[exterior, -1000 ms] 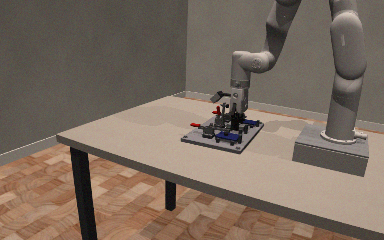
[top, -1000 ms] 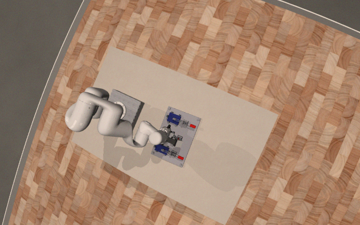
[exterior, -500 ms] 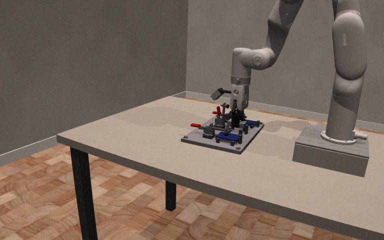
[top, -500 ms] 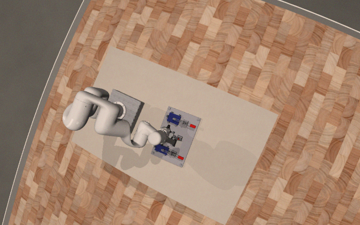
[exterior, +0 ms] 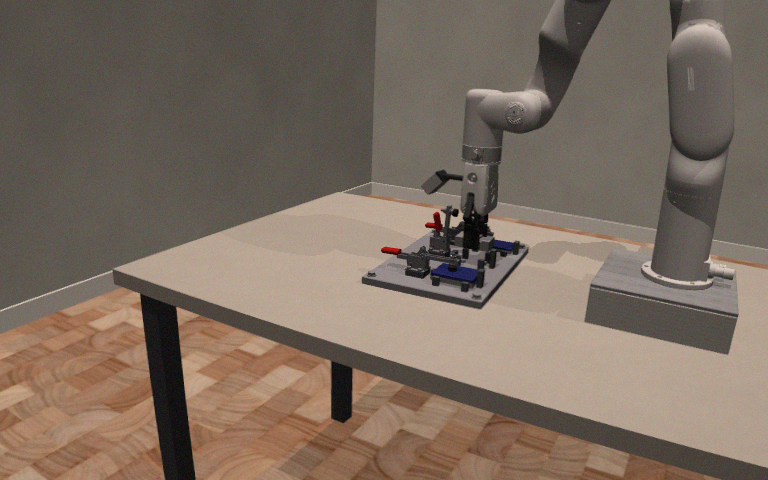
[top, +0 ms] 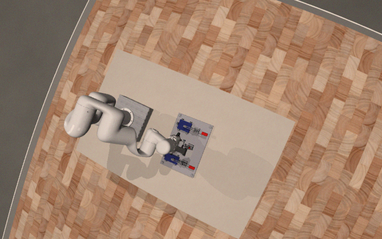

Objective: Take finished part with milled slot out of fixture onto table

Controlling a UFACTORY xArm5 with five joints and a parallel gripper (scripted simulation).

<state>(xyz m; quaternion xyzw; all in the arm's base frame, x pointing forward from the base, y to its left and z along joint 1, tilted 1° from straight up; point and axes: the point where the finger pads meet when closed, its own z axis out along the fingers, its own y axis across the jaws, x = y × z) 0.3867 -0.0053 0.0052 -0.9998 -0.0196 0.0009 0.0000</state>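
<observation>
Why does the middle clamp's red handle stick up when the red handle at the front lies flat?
The middle clamp's handle stands upright, so that clamp looks open; the front clamp's handle lies level, pointing away from its blue blank, with the clamp bar reaching to the blank. The end effector is shut on something at the middle nest, probably the finished part; nothing grips the front blank. Both handles are red and sit on the same grey fixture plate.

Matt grey metal fixture plate [exterior: 388, 279] on a smooth beige table [exterior: 293, 297] (glossy white arm [exterior: 697, 107], patterned wood floor [exterior: 49, 380]).
</observation>
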